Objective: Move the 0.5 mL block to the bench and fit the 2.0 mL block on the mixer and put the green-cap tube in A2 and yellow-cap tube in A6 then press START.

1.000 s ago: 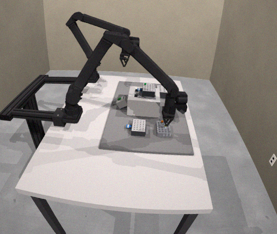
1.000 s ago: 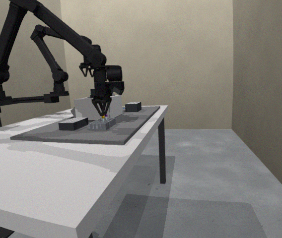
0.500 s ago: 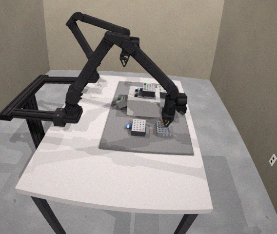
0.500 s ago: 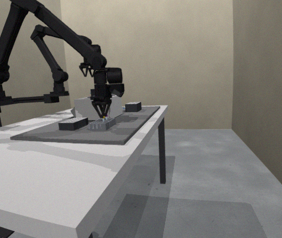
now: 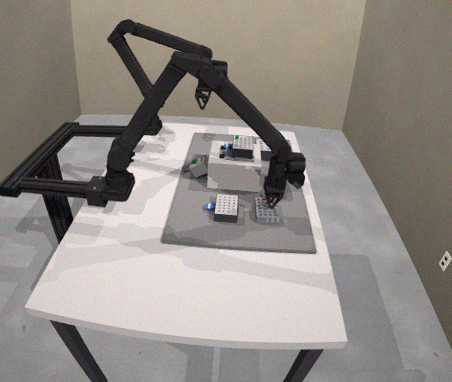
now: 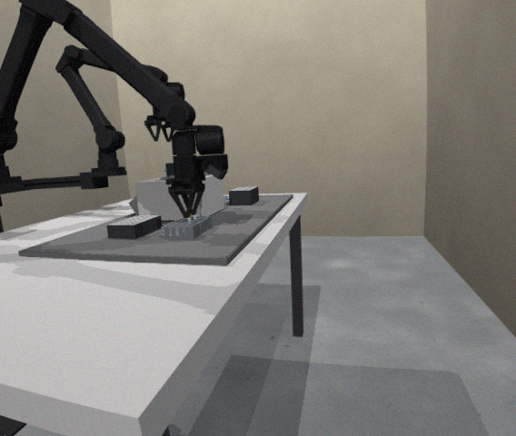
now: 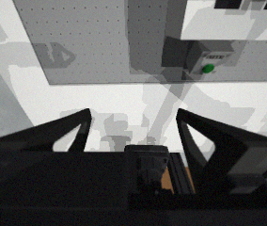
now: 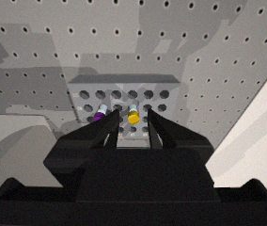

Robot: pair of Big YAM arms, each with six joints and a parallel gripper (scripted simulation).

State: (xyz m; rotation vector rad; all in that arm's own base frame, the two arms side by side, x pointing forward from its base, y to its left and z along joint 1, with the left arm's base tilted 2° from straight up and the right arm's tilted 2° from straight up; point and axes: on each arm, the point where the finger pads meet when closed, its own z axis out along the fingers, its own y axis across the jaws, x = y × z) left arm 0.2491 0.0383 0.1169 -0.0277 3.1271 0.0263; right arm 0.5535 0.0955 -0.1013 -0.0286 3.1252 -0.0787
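The right tool (image 5: 272,205) (image 6: 189,215) (image 8: 133,113) is held low over the clear rack (image 5: 266,216) (image 6: 185,231) (image 8: 124,79), right of centre in the top view, presumably so that one tube can be lifted without its neighbour being disturbed. Its fingers are parted only partway and nothing is gripped; the narrow gap is probably meant to keep the purple-capped tube (image 8: 99,115) from being struck.

The yellow-capped tube (image 5: 271,204) (image 8: 133,118) is seen upright in the rack, at the middle of the right wrist view, between the two fingers and apparently a little below their tips. A small descent and a closing seem to be called for.

A green cap (image 5: 236,137) is seen at the upper left corner of the block (image 5: 243,148) on the mixer (image 5: 234,174) (image 7: 242,24), so that tube is judged to be already placed. The lever block (image 5: 226,205) (image 6: 124,230) is stood on the worktop's mat (image 5: 201,234) (image 6: 84,247), at lower centre of the top view, presumably as the one removed.

The left tool (image 5: 202,107) (image 6: 163,139) (image 7: 133,113) is wide open and unladen, perhaps kept aside for START.
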